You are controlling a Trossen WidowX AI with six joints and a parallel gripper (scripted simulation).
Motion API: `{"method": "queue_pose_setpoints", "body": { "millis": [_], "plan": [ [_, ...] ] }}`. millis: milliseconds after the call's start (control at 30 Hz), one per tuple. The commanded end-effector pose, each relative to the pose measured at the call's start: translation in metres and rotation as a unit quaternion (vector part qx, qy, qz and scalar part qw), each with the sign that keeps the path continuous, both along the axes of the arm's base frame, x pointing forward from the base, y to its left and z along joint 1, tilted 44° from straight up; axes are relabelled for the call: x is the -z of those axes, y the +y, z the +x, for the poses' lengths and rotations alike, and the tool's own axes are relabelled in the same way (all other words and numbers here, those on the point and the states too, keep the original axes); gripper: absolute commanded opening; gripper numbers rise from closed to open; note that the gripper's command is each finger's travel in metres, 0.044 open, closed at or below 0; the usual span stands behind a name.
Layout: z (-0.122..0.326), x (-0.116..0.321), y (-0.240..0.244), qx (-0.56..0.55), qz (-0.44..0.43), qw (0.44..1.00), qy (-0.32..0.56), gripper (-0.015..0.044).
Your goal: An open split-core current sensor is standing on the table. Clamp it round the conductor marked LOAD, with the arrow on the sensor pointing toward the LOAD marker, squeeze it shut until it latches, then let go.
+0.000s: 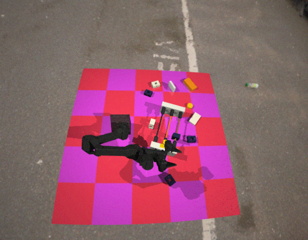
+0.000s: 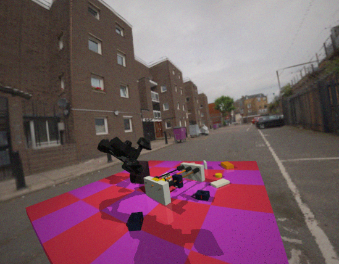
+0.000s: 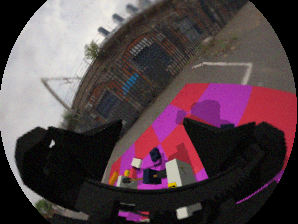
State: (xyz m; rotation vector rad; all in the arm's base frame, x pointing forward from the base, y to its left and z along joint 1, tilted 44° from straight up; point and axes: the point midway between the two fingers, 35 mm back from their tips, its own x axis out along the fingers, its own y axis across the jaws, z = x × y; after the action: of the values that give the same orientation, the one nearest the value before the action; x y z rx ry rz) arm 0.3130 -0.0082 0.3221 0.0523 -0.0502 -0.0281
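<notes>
Dark blue block-shaped pieces are in view. One (image 1: 170,180) (image 2: 135,221) (image 3: 227,126) stands at the front, another (image 1: 191,138) (image 2: 202,195) (image 3: 155,154) lies right of the rack, and a third (image 1: 175,135) (image 2: 178,181) (image 3: 152,176) sits at the right conductor. Which is the open sensor, and its arrow, cannot be made out. The rack's near white end block (image 1: 156,145) (image 2: 157,189) (image 3: 180,172) carries a yellow label (image 1: 162,145) (image 3: 172,185) by the middle, orange conductor (image 1: 169,126); its lettering is unreadable. My gripper (image 1: 178,158) (image 3: 153,121) is open and empty, raised near that end block, partly hiding it in the top view.
A fourth dark blue piece (image 1: 148,92) and a white block (image 1: 155,83) lie at the back. A white piece (image 1: 152,123) is left of the rack. Beyond the rack are an orange block (image 1: 190,84) (image 2: 227,165), a yellow disc (image 1: 189,105) (image 2: 218,175) and a flat white block (image 1: 194,118) (image 2: 220,183).
</notes>
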Motion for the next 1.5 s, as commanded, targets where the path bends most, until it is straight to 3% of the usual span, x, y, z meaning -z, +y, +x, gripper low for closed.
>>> {"method": "queue_pose_setpoints", "body": {
  "millis": [0,167,367,467,600,833,1467],
  "plan": [
    [0.003,-0.001,0.008,-0.013,-0.026,1.000,0.000,0.0440],
    [0.007,0.009,0.010,-0.009,-0.011,1.000,0.028,0.0440],
    [0.012,0.095,0.028,0.069,0.053,0.963,0.255,0.0440],
    [-0.004,0.129,0.035,0.129,0.036,0.928,0.349,0.0440],
    [-0.037,0.151,0.037,0.228,-0.054,0.871,0.433,0.0440],
    [-0.061,0.134,0.040,0.305,-0.212,0.824,0.428,0.0440],
    [-0.061,0.133,0.040,0.306,-0.216,0.823,0.428,0.0440]
  ]
}}
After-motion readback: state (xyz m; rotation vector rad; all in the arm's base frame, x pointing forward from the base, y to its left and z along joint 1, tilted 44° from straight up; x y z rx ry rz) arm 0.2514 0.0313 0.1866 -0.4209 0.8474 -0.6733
